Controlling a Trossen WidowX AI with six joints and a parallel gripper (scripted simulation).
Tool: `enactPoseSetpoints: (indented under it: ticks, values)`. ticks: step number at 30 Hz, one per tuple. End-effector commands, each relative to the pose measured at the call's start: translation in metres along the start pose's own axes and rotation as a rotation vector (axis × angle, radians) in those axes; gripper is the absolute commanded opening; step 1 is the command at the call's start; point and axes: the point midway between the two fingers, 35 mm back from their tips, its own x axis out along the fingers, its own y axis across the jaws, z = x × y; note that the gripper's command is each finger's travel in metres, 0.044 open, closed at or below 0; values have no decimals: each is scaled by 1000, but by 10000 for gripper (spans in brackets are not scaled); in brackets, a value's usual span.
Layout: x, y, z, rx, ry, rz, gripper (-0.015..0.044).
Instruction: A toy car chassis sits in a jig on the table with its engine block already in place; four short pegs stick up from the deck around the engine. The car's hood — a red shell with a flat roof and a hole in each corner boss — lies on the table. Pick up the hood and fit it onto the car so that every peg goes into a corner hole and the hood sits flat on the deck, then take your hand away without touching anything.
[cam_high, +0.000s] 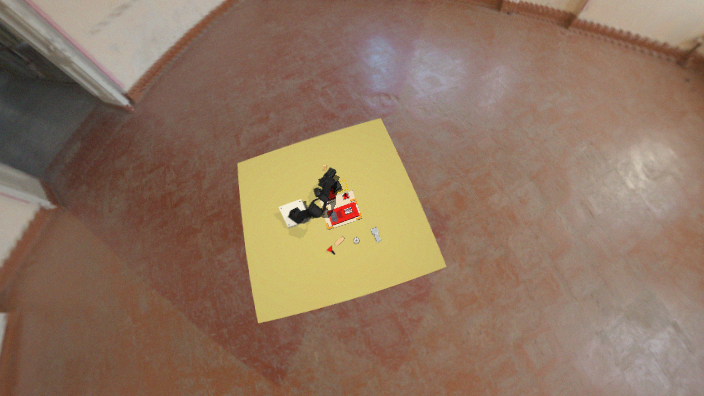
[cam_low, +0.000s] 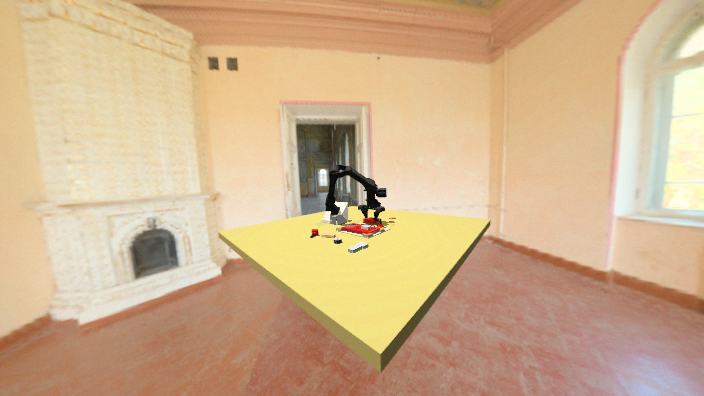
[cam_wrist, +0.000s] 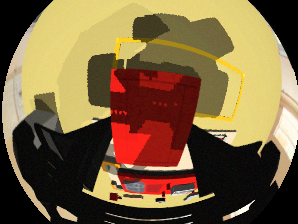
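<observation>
1. Reddish, mottled floor (cam_high: 500, 175) (cam_low: 500, 290), glossy in patches; above it, a plain yellow table (cam_high: 400, 250) (cam_low: 375, 290) (cam_wrist: 60, 45) with straight edges.
2. Car chassis (cam_high: 339, 220) (cam_low: 351, 229) (cam_wrist: 157, 179), red, low and oblong, on a pale base; serves as landmark. Pale grey blocky engine block (cam_high: 348, 211) (cam_low: 366, 227) (cam_wrist: 183, 189) upon it; pegs too small to tell.
3. Hood (cam_high: 332, 194) (cam_low: 371, 220) (cam_wrist: 150, 120), red, flat-roofed, near-rectangular, smooth; located beside the chassis, on the arm's side of the yellow outline (cam_wrist: 242, 90). Whether it touches the table cannot be told.
4. Gripper (cam_high: 332, 190) (cam_low: 371, 218) (cam_wrist: 150, 123), black, angular; fingers set wide, closed against opposite sides of the hood beside the chassis.
5. Progress: engine in place, hood apparently grasped. Outstanding: carrying it over the chassis, aligning holes with pegs, seating, release and clean withdrawal.
</observation>
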Motion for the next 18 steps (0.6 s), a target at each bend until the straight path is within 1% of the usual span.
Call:
enactPoseSetpoints:
  ticks: [1,18]
  values:
    - [-12,-2,0,10,-9,-8,0]
    - [-70,-2,0,9,-12,-8,0]
